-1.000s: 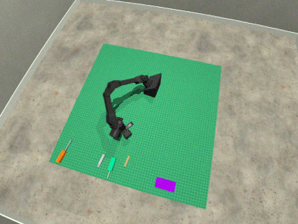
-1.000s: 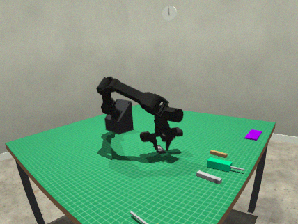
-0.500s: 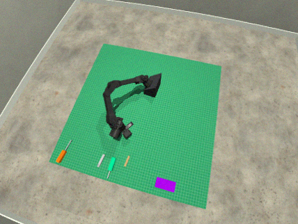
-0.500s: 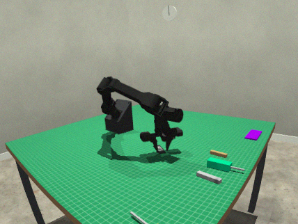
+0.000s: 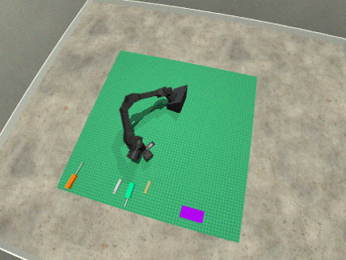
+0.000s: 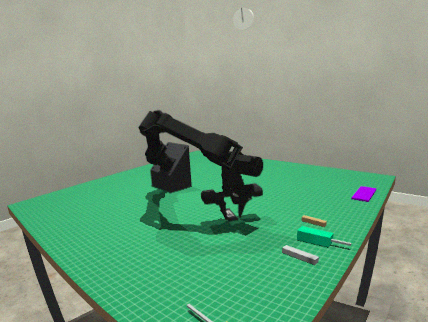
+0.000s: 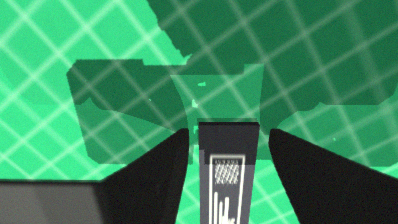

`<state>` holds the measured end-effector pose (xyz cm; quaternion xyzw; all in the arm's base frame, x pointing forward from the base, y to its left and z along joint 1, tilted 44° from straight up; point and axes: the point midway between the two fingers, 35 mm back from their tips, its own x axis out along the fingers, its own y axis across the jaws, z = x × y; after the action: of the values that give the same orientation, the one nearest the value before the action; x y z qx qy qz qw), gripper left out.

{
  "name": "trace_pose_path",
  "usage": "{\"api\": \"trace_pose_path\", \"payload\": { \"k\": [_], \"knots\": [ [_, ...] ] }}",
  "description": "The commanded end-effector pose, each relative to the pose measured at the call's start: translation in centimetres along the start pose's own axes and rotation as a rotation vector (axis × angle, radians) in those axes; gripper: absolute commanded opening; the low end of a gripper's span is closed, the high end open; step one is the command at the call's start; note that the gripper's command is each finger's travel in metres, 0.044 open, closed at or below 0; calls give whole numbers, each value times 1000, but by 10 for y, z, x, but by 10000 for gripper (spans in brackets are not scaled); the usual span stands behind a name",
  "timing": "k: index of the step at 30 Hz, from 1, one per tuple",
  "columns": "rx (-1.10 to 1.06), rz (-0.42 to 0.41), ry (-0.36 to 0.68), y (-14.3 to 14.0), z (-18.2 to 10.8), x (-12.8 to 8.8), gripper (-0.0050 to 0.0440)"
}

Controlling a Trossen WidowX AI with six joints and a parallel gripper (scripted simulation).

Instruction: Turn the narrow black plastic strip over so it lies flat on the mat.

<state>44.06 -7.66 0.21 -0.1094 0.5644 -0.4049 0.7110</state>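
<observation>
The narrow black plastic strip carries a white label. In the wrist view it stands between my two fingers, with a thin gap of green mat showing on each side of it. My gripper is open halfway and points down, low over the mat near its middle. The fingers do not press on the strip. I cannot tell whether the strip's lower end rests on the mat.
Near the mat's front edge lie an orange-handled screwdriver, a grey bar, a green-handled tool and a tan bar. A purple rectangle lies at the corner.
</observation>
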Motion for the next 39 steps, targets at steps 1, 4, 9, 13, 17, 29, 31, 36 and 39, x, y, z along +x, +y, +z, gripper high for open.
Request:
{"api": "trace_pose_path", "payload": {
  "k": [1,4,9,13,17,29,31,36,39],
  "knots": [
    [2,1,-7,-2,2,-1,213],
    [2,1,-6,-2,2,-1,213],
    [2,0,-6,-2,2,0,213],
    [2,1,-7,-2,2,1,213],
    [3,1,-7,-2,3,1,213],
    [2,1,-7,-2,2,2,213],
    [2,1,-7,-2,2,2,213],
    [3,1,-7,-2,3,2,213],
    [3,1,-7,-2,3,2,213]
  ]
}}
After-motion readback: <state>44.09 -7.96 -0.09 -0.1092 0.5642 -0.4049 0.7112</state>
